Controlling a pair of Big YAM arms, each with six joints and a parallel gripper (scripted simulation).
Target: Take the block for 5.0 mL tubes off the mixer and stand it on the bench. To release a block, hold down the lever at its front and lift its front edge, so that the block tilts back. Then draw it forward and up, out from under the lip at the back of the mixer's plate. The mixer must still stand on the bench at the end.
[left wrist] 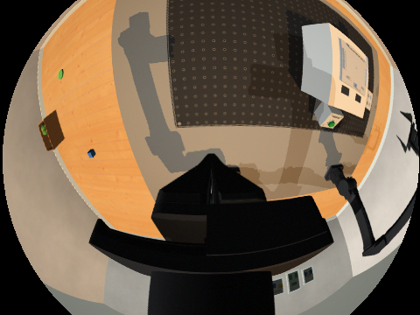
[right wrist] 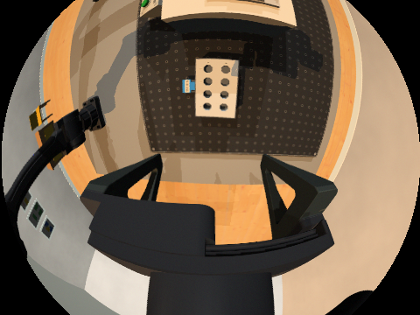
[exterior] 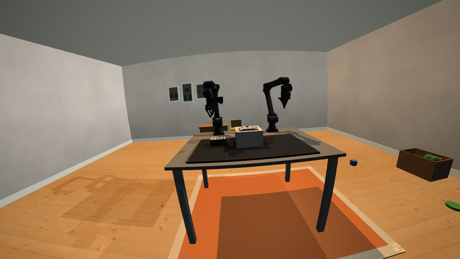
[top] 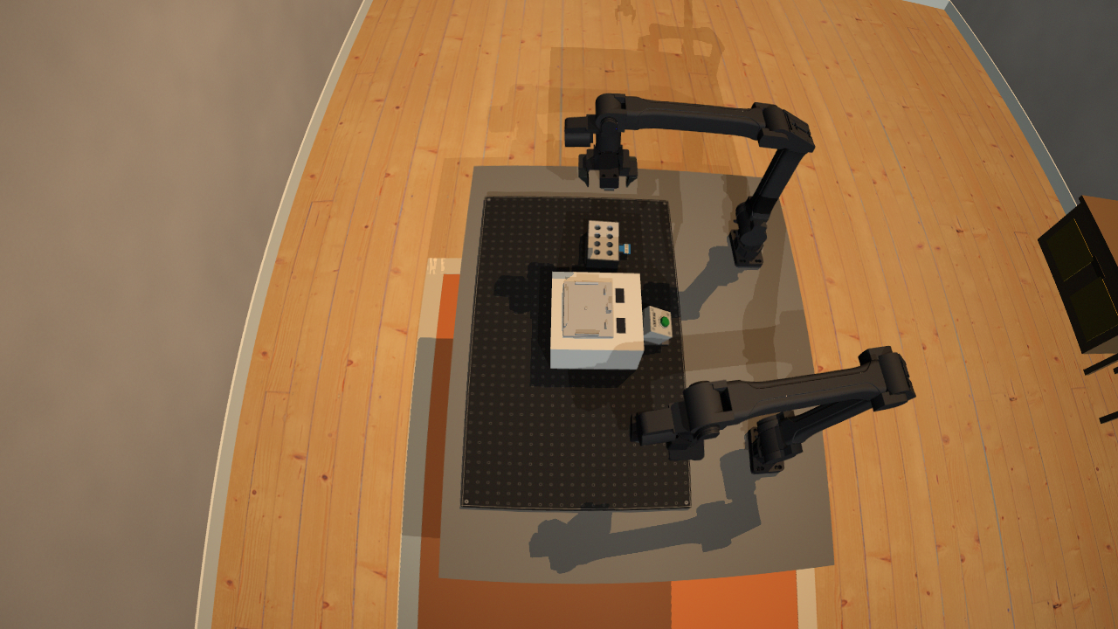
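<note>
The block for 5.0 mL tubes [top: 603,240] [exterior: 217,142] [right wrist: 216,87] stands upright on the black perforated board, beside the mixer and apart from it. Its pale top has two rows of empty holes, and a blue tab [top: 624,249] [right wrist: 188,86] sticks out at one side. The white mixer [top: 594,358] [exterior: 249,139] [left wrist: 317,57] [right wrist: 227,12] stands on the board with its plate [top: 588,308] empty. My right gripper [top: 608,186] [exterior: 209,115] [right wrist: 211,159] is open and empty, high above the board's edge near the block. My left gripper [exterior: 284,107] [left wrist: 211,159] is shut and empty, high on the mixer's other side.
A small control box [top: 657,323] [left wrist: 329,117] with a green button stands close against the mixer's front. The black board [top: 515,438] [exterior: 289,146] [left wrist: 210,101] [right wrist: 280,136] lies on the grey table [top: 507,547] [exterior: 331,154]. Both arm bases stand along the table's front side.
</note>
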